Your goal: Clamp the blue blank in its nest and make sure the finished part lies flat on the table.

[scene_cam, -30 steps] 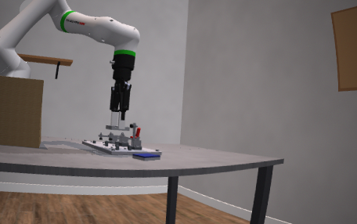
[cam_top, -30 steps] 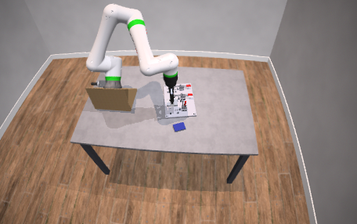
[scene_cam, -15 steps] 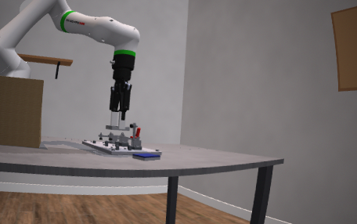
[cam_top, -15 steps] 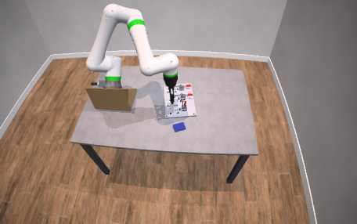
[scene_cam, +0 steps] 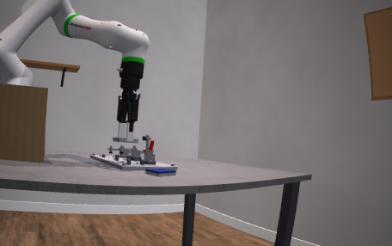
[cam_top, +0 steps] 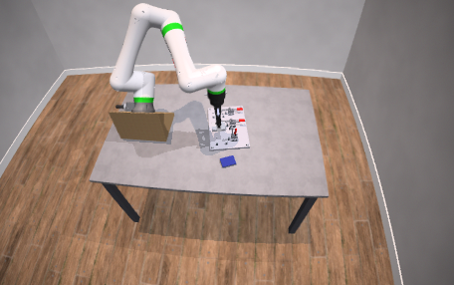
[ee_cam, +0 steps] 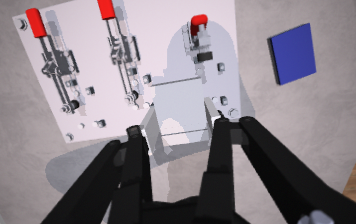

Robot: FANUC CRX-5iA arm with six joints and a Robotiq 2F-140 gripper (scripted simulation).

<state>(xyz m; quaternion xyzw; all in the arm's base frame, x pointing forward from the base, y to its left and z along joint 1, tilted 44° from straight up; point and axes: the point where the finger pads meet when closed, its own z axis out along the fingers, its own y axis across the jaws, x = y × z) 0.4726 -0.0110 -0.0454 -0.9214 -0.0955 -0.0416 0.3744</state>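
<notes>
My gripper (cam_top: pixel 218 126) (scene_cam: pixel 125 132) (ee_cam: pixel 181 112) is shut on the grey finished part (cam_top: pixel 215 130) (scene_cam: pixel 125 139) (ee_cam: pixel 182 102) and holds it level, a little above the white fixture plate (cam_top: pixel 244 144) (scene_cam: pixel 167 165) (ee_cam: pixel 160 30). In the wrist view the part hangs over the nest of the rightmost clamp (ee_cam: pixel 199 22), whose red handle stands upright. The blue blank (cam_top: pixel 228 161) (scene_cam: pixel 161 169) (ee_cam: pixel 293 53) lies flat on the table, just off the plate's near edge. The other two clamps (ee_cam: pixel 36 21) (ee_cam: pixel 106 8) lie with their red handles down over empty nests.
A cardboard box (cam_top: pixel 141 126) (scene_cam: pixel 21 122) stands on the table by the arm's base, left of the plate. The grey table (cam_top: pixel 279 149) (scene_cam: pixel 241 176) stretches wide to the right of the plate. A brown board (scene_cam: pixel 380 52) hangs on the far wall.
</notes>
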